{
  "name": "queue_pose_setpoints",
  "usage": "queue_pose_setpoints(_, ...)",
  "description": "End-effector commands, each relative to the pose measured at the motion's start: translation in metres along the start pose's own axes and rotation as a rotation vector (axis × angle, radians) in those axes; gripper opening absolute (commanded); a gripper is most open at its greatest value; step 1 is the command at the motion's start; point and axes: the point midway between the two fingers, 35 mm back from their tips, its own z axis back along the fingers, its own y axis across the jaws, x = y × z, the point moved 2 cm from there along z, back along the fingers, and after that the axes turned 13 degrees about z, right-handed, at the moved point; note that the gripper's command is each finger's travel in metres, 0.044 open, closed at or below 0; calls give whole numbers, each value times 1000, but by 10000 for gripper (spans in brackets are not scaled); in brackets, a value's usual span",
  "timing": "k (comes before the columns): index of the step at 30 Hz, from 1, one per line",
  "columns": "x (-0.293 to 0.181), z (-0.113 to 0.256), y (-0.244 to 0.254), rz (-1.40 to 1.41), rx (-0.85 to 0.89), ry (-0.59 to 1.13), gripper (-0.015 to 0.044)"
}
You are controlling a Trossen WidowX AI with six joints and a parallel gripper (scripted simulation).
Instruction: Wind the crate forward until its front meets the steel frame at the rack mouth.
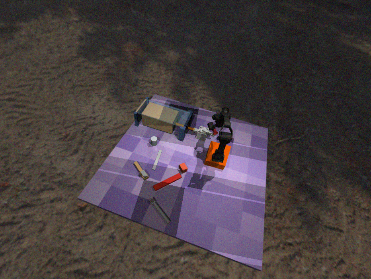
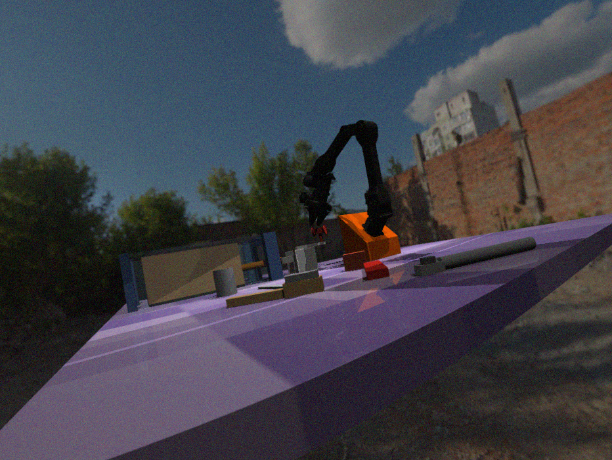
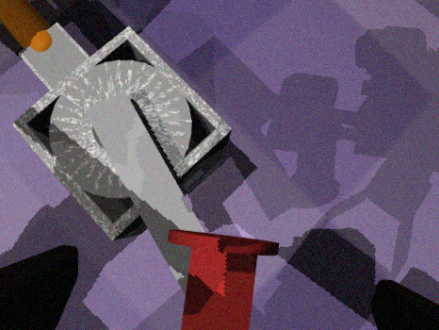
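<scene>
Brick wall [image 2: 568, 133] and trees [image 2: 44, 237] stand beyond the purple-checked bench [image 1: 227, 228] [image 2: 197, 371] [image 3: 108, 292]. Spread wide and gripping nothing, the jaws [image 1: 212, 127] [image 2: 316, 224] hover over the handle's red grip [image 1: 215, 131] [image 2: 320, 230] [image 3: 219, 278], which shows between the fingers in the wrist view. Its grey crank [image 3: 155, 174] lies across the top of the winch [image 1: 201, 134] [image 2: 306, 259] [image 3: 203, 151]. From there an orange strap [image 1: 190, 128] [image 2: 253, 265] [image 3: 19, 19] runs to the tan crate [image 1: 159, 115] [image 2: 192, 272], sitting flat in the cubby, its front short of the blue frame [image 1: 182, 132] [image 2: 274, 254]. Nearby are a grey cylinder [image 1: 153, 141] [image 2: 225, 282] and a pale strip [image 1: 157, 159]; farther out lie a red bar [image 1: 167, 181] [image 2: 375, 270], a small red block [image 1: 182, 167] [image 2: 354, 260], a tan-and-grey tool [image 1: 141, 170] [image 2: 303, 287] and a grey rod [image 1: 160, 211] [image 2: 487, 252].
</scene>
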Motion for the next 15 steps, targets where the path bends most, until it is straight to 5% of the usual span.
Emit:
queue_pose_setpoints(1,-3,-8,1,-5,5,-2,440)
queue_pose_setpoints(15,-13,-28,4,-7,2,-3,440)
